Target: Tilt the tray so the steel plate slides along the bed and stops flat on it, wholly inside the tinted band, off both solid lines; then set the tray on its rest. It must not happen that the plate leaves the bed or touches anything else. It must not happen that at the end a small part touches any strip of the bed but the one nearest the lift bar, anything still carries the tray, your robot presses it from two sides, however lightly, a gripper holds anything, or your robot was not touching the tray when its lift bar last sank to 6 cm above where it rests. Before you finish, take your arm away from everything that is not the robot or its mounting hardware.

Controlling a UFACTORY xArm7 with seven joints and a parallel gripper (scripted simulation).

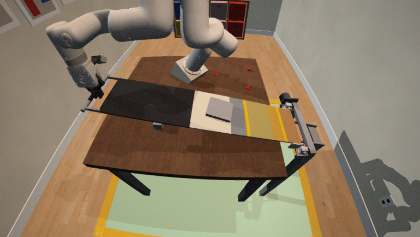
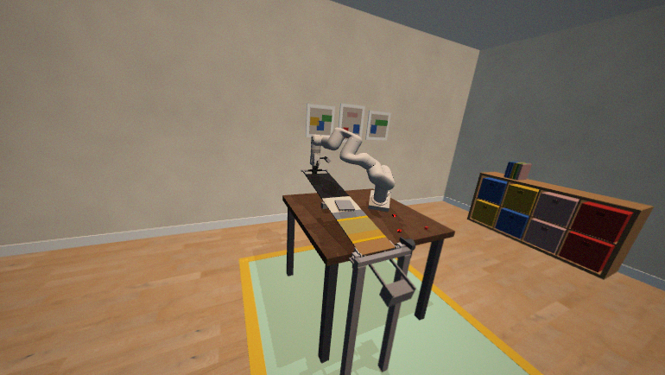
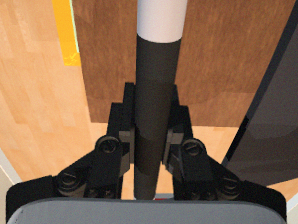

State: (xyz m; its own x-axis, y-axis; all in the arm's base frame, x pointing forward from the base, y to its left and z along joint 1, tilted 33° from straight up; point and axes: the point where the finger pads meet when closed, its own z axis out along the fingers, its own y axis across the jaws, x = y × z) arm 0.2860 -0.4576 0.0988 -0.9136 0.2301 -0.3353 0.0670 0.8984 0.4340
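A long tray [image 1: 188,110] lies across the brown table, hinged at the right end and raised at the left. My gripper [image 1: 95,92] is shut on the tray's handle bar [image 1: 96,93], which also shows in the wrist view [image 3: 158,96] between the fingers. The grey steel plate [image 1: 219,109] lies flat on the bed, mostly on the cream patch, its right edge over the grey patch. The tinted yellow band [image 1: 261,119] between two solid yellow lines lies further right, apart from the plate. In the exterior view the tray [image 2: 342,205] slopes down toward the near end.
A small grey rest block [image 1: 158,126] stands on the table under the tray's front edge. The hinge frame [image 1: 303,126] stands at the table's right end. Three small red bits [image 1: 247,87] lie near the arm's base [image 1: 189,72]. A shelf unit [image 2: 559,221] stands by the far wall.
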